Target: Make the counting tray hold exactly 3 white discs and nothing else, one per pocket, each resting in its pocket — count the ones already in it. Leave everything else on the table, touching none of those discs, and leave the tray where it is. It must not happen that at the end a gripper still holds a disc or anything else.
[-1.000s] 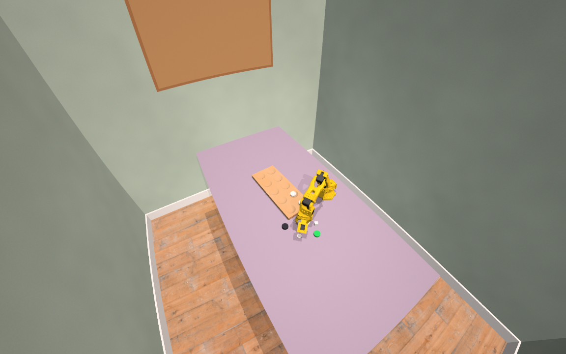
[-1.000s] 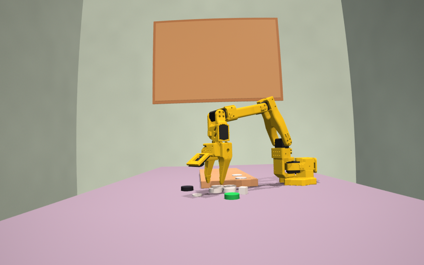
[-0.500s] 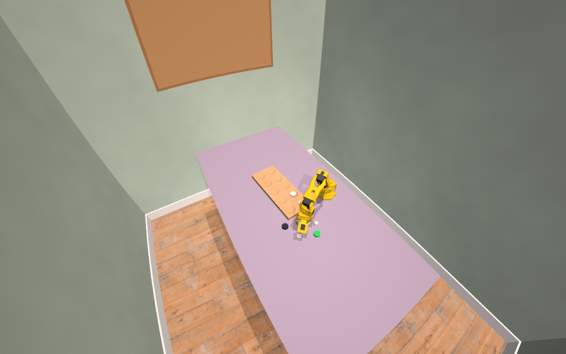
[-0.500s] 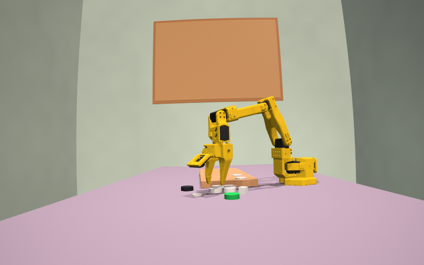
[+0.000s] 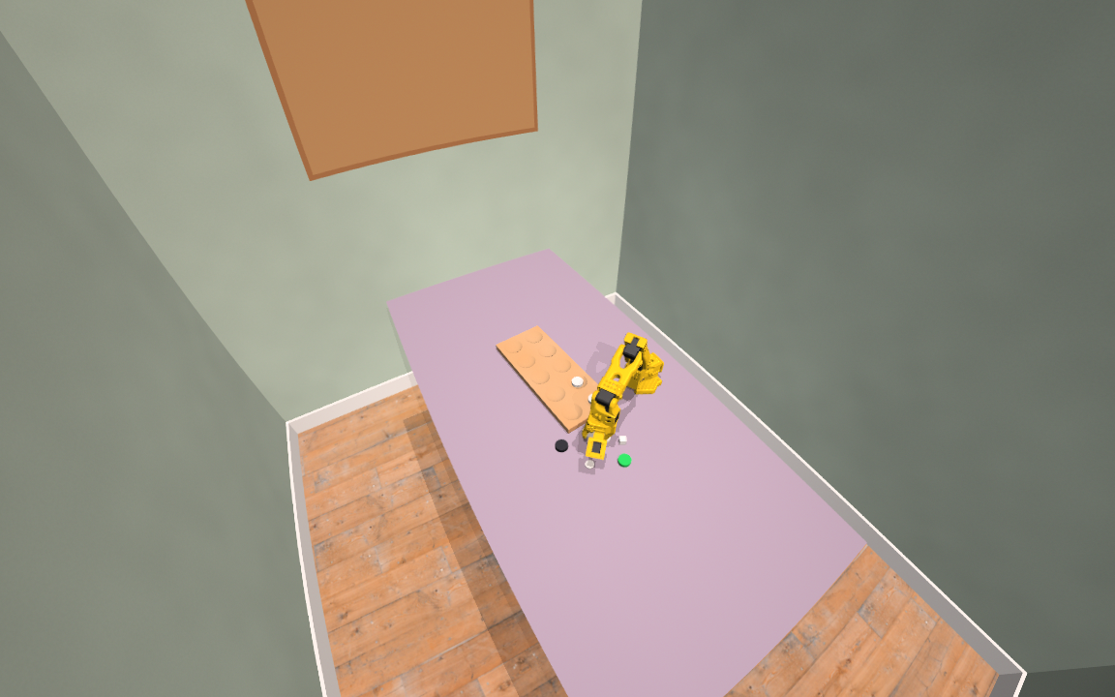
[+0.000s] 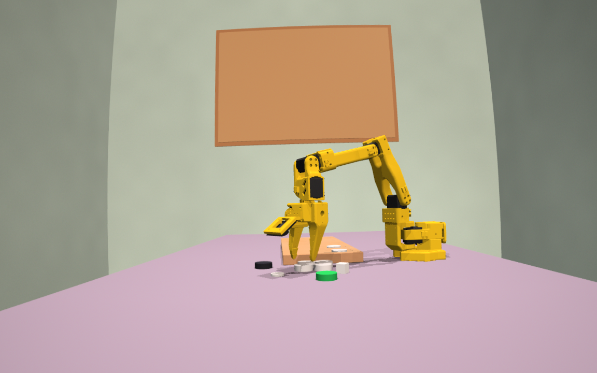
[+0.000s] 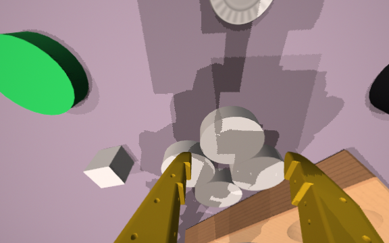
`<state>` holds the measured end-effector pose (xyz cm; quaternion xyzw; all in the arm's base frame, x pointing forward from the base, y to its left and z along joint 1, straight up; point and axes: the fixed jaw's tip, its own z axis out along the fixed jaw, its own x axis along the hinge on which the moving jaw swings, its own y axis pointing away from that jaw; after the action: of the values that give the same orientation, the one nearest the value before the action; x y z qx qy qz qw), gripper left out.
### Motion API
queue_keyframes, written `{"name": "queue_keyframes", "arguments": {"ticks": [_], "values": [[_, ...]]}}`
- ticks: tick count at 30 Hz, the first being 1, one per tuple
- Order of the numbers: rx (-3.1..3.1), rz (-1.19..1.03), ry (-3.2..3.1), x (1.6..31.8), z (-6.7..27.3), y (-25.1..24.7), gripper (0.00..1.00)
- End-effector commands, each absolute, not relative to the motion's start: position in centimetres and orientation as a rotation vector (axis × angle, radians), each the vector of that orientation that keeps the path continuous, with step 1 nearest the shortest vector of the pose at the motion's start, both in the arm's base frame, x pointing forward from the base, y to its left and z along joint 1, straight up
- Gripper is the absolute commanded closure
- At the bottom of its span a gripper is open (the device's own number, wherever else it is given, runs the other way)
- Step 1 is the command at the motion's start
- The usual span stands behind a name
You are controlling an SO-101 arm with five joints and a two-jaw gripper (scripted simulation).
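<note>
Gripper (image 7: 236, 169) part-open, empty, above cluster of 4 white discs (image 7: 231, 135) beside tray (image 7: 356, 192).

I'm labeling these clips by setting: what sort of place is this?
Probably a bare indoor test room: one long purple table on a plank floor, plain grey-green walls, and a blank brown board hung behind the arm.
</note>
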<state>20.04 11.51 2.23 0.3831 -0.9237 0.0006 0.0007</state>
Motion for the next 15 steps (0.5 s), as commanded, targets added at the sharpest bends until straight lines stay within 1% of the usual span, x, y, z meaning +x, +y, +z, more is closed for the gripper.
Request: {"name": "queue_keyframes", "arguments": {"ticks": [1, 9, 15], "values": [[1.244, -0.012, -2.967, 20.8, 3.4, 12.0, 0.73], [1.244, -0.012, -2.967, 20.9, 2.4, 12.1, 0.73], [1.244, -0.012, -2.967, 20.9, 2.3, 12.1, 0.73]]}}
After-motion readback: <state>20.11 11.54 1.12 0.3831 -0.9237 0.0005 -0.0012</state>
